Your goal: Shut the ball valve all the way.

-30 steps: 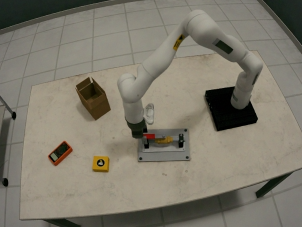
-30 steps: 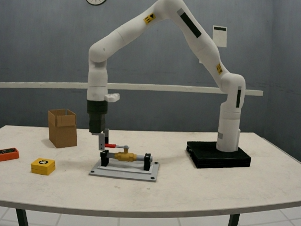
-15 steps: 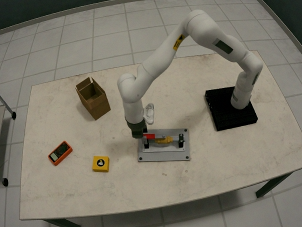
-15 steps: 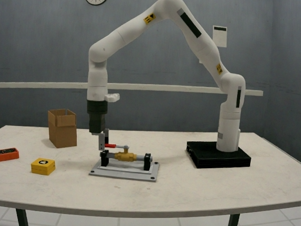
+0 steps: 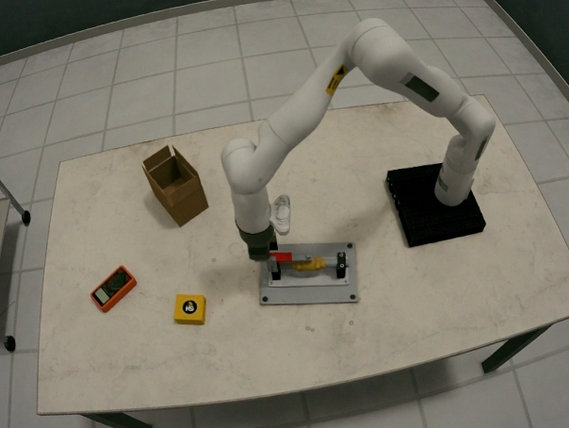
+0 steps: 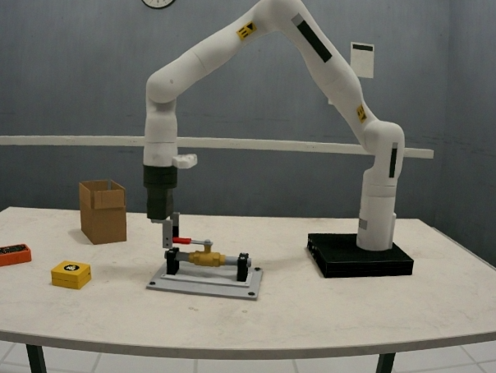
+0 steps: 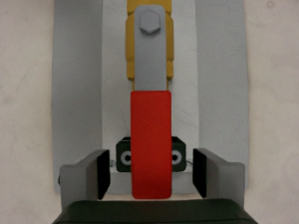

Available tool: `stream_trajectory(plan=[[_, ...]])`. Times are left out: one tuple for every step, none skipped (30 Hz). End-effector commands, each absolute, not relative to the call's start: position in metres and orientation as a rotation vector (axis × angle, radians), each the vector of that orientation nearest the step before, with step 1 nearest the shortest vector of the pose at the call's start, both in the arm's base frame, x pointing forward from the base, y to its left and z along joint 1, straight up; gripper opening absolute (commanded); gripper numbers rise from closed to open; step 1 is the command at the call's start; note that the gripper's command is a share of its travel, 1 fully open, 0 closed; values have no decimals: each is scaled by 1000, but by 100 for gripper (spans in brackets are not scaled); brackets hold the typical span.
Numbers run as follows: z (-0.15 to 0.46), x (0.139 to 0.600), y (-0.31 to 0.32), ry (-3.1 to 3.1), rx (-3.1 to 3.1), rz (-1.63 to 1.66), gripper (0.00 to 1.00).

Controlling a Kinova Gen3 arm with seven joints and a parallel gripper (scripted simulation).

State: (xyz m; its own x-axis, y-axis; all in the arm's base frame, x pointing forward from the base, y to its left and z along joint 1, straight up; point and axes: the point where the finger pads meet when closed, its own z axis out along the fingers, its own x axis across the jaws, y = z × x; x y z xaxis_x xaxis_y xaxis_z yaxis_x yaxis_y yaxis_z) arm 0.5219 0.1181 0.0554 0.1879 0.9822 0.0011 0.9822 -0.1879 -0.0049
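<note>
A brass ball valve [image 6: 206, 259] sits in black clamps on a grey plate [image 6: 205, 285] near the table's middle. Its lever has a grey arm and a red grip [image 6: 181, 241] and lies along the pipe, pointing left. In the wrist view the red grip [image 7: 150, 142] runs down the middle of the frame from the valve body [image 7: 149, 41]. My gripper [image 7: 150, 166] is open and points straight down. Its two fingers stand on either side of the red grip's end with a gap on each side. It also shows in the exterior view [image 6: 170, 235] and the overhead view [image 5: 272, 256].
A brown open cardboard box [image 5: 175, 184] stands at the back left. An orange multimeter [image 5: 113, 288] and a yellow box [image 5: 190, 309] lie at the front left. The arm's black base [image 5: 434, 205] is on the right.
</note>
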Motion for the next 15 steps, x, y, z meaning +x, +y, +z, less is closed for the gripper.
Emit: stream_trajectory(plan=[[57,523,118,-2000,-2419,0,100],[57,523,118,-2000,-2419,0,0],[57,523,118,-2000,-2419,0,0],[57,523,118,-2000,-2419,0,0],[57,523,118,-2000,-2419,0,0],[57,523,118,-2000,-2419,0,0],[57,523,118,-2000,-2419,0,0],[57,523,118,-2000,-2419,0,0],[57,523,118,-2000,-2419,0,0],[57,523,118,-2000,-2419,0,0],[57,523,118,-2000,-2419,0,0],[57,523,118,-2000,-2419,0,0],[57,523,118,-2000,-2419,0,0],[57,523,118,-2000,-2419,0,0],[57,523,118,-2000,-2419,0,0]])
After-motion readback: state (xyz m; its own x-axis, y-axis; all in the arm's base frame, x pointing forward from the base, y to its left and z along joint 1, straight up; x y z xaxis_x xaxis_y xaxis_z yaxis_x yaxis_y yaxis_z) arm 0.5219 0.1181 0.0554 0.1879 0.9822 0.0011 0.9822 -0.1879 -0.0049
